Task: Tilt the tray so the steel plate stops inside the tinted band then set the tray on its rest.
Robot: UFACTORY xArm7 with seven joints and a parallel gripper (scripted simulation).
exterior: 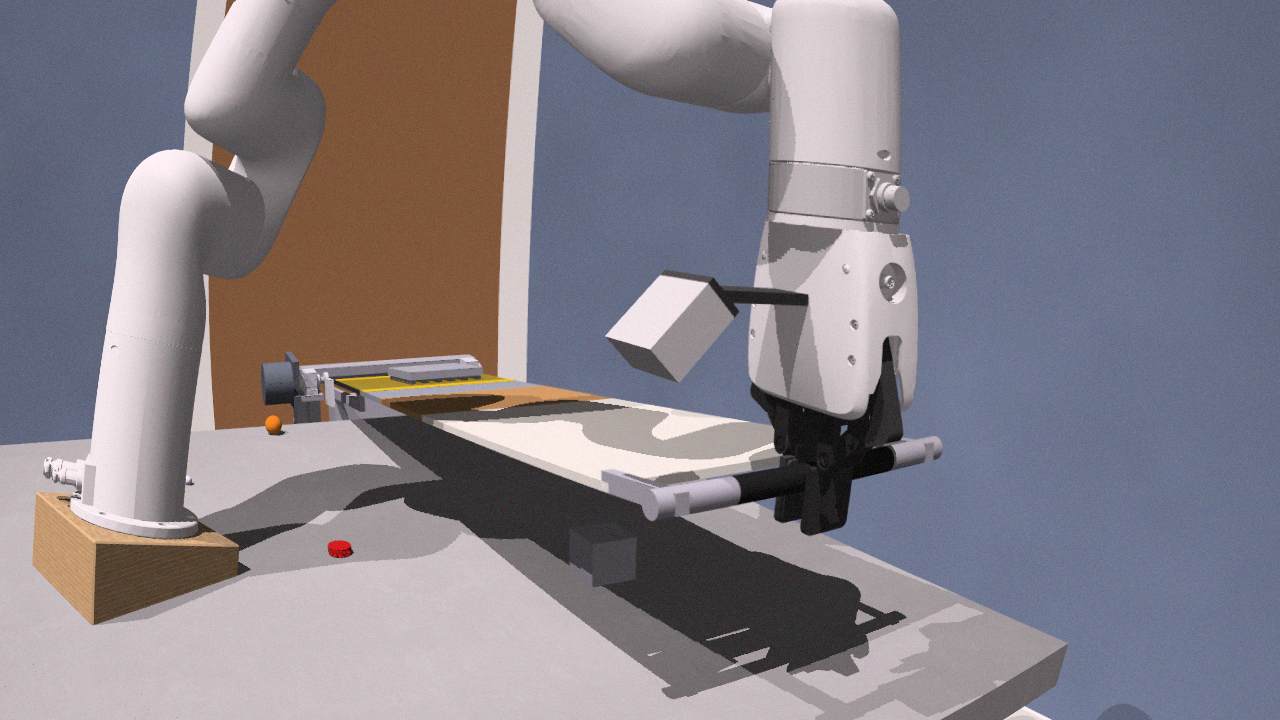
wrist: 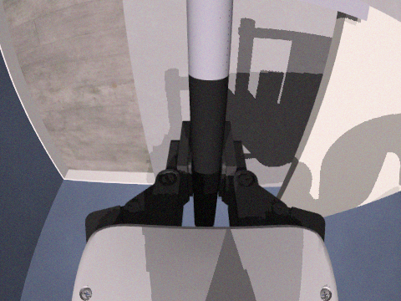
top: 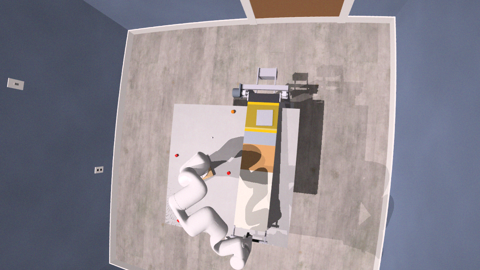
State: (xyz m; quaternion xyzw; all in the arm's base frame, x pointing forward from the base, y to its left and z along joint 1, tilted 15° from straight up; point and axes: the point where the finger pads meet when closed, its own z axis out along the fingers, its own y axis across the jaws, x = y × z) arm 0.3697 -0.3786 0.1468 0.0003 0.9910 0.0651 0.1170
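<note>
We see the xArm gripper (exterior: 819, 488) clamped on the dark middle section of the tray's handle bar (exterior: 756, 484), jaws closed around it from above; in the wrist view the bar (wrist: 207, 117) runs straight between the two black fingers. The tray (exterior: 572, 440) is a long narrow bed reaching from the handle end near the counter's front edge to a hinge assembly (exterior: 295, 380) at the far end. In the exterior view the bed lies at a shallow slope, its handle end slightly above the counter (exterior: 402, 626) and above the small grey rest block (exterior: 604, 550) that sits under the tray's near end; we cannot tell whether the tray touches the block.

From the top view, the steel plate (top: 264, 117) lies flat on the bed at the far end, inside the yellow tinted band (top: 251, 117). It sits between the two solid yellow lines, the far one (top: 263, 103) and the near one (top: 260, 129), and appears clear of both. Nearer the handle, the bed shows a pale grey stretch, an orange stretch (top: 265, 154), then a cream stretch (top: 246, 201).

On the counter we also see an orange ball (top: 233, 111) near the hinge, a red disc (exterior: 339, 548), and the arm's wooden base block (exterior: 116, 564).
</note>
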